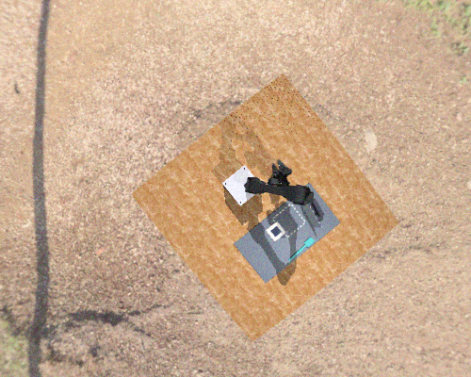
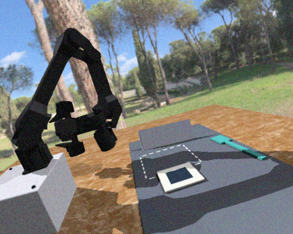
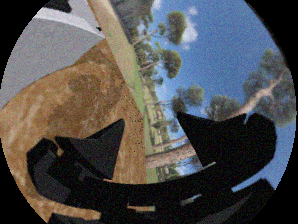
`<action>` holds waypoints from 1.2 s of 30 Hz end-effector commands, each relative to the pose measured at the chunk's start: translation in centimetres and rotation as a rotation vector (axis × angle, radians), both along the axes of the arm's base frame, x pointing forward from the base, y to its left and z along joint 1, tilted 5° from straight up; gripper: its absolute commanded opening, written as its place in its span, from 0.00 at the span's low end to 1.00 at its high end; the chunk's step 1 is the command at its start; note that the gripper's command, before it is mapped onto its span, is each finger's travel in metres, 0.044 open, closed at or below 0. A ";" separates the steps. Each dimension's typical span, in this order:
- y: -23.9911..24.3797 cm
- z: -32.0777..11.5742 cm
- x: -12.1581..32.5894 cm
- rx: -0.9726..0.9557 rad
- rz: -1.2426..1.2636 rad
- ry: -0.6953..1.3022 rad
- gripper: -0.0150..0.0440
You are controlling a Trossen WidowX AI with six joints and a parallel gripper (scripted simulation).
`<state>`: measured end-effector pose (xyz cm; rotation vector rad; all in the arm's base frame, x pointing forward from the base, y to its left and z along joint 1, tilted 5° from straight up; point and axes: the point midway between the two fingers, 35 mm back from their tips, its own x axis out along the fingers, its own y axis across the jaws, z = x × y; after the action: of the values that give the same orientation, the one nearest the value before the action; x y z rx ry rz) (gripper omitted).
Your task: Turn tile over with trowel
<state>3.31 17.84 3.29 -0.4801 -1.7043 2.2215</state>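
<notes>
- White square tile (image 1: 275, 231) (image 2: 180, 177), dark-marked face up, lies on the grey rectangular mat (image 1: 255, 254) (image 2: 239, 210), overlapping its dashed outline (image 1: 299, 214) (image 2: 143, 167).
- Teal flat-bladed trowel (image 1: 301, 249) (image 2: 239, 147) rests along the mat's long edge.
- Black two-fingered gripper (image 1: 279, 166) (image 2: 54, 133) (image 3: 150, 117) stands open and unladen, raised outside the mat.

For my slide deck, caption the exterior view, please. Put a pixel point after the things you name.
Open gripper (image 2: 58, 133) (image 3: 150, 117) raised off the mat (image 1: 253, 256) (image 2: 242, 210), where the marked tile (image 1: 271, 235) (image 2: 183, 186) and teal trowel (image 1: 309, 242) (image 2: 220, 139) lie.

Pale tile (image 2: 181, 177), dark square up, overlapping the dashed outline's (image 2: 162, 151) near corner.
</notes>
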 end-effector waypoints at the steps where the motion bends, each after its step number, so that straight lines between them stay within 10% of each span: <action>1: 0.0 0.0 0.0 0.004 0.002 -0.003 0.89; 12: -0.2 -1.0 1.3 0.276 0.115 -0.210 0.42; 36: -0.5 -3.5 5.5 0.893 0.458 -0.641 0.42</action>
<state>7.92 17.25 0.13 -0.6331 -2.9956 1.4267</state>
